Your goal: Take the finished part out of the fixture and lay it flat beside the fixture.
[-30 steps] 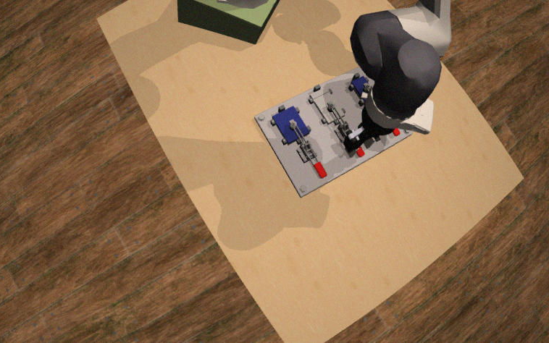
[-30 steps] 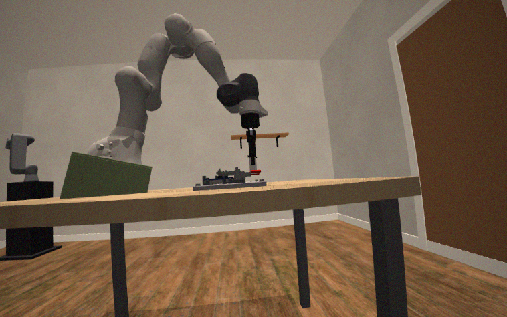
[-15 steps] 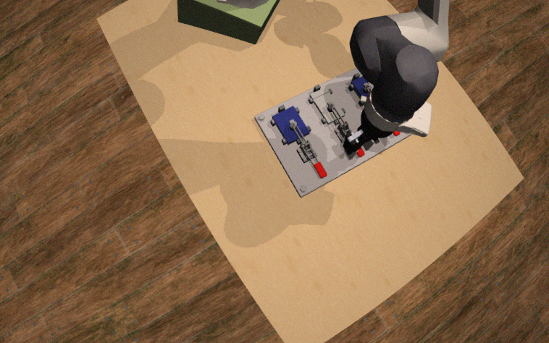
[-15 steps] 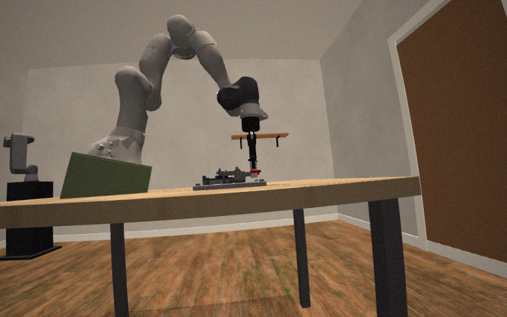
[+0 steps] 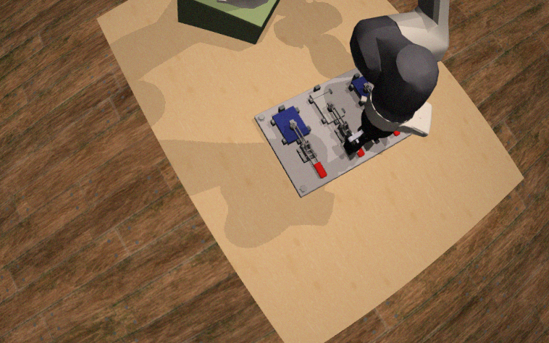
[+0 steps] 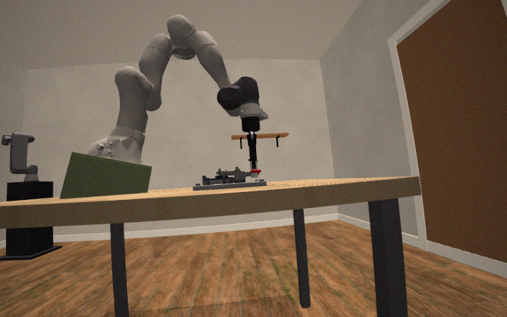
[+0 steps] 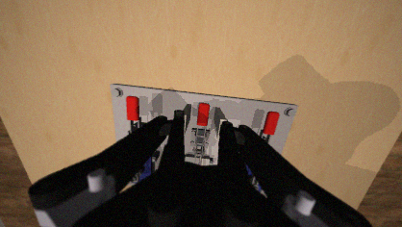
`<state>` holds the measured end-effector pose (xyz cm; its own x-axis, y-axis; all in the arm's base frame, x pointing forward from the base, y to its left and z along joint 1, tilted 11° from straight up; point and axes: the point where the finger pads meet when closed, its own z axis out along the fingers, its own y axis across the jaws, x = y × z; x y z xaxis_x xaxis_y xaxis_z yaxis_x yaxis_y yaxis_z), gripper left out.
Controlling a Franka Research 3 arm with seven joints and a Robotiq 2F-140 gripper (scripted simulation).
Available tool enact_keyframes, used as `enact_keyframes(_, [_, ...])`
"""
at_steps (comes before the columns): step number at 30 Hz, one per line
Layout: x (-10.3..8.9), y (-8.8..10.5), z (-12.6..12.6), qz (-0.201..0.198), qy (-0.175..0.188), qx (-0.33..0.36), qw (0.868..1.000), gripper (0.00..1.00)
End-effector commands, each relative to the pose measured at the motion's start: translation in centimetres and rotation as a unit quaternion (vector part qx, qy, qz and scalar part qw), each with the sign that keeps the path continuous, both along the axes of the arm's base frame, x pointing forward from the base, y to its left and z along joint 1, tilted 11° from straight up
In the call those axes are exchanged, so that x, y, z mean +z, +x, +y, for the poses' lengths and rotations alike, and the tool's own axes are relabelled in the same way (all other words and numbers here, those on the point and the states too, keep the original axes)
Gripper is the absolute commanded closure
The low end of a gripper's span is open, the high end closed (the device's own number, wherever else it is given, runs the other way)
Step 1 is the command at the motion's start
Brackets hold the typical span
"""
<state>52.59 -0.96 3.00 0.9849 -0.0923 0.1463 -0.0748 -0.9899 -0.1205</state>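
The grey fixture plate (image 5: 332,127) lies on the table and carries three toggle clamps with red handles. One blue blank (image 5: 288,122) sits clamped at the left station, the other (image 5: 358,82) at the right station, half hidden by my arm. The middle station (image 5: 322,106) shows only a pale grey outline; I cannot make out a milled slot. My gripper (image 5: 353,147) points straight down over the middle clamp's red handle (image 5: 360,152). In the wrist view my fingers stand partly open on either side of the middle clamp lever (image 7: 199,139), just behind its handle (image 7: 203,113). They hold nothing.
A green box (image 5: 225,14) stands at the table's far corner by the robot base. The left clamp's handle (image 5: 321,169) and the right one (image 5: 396,133) stick out toward the plate's front edge. Bare table top lies in front of and left of the plate.
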Motion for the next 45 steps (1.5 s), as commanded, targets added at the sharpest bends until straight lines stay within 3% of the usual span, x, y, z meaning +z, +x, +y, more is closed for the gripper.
enact_keyframes(1, [-0.03, 0.14, 0.03, -0.002, 0.000, 0.002, 1.000, 0.72])
enact_keyframes(14, [-0.03, 0.14, 0.03, -0.002, 0.000, 0.002, 1.000, 0.72])
enact_keyframes(15, [-0.03, 0.14, 0.03, -0.002, 0.000, 0.002, 1.000, 1.00])
enact_keyframes(45, [-0.03, 0.14, 0.03, -0.002, 0.000, 0.002, 1.000, 1.00])
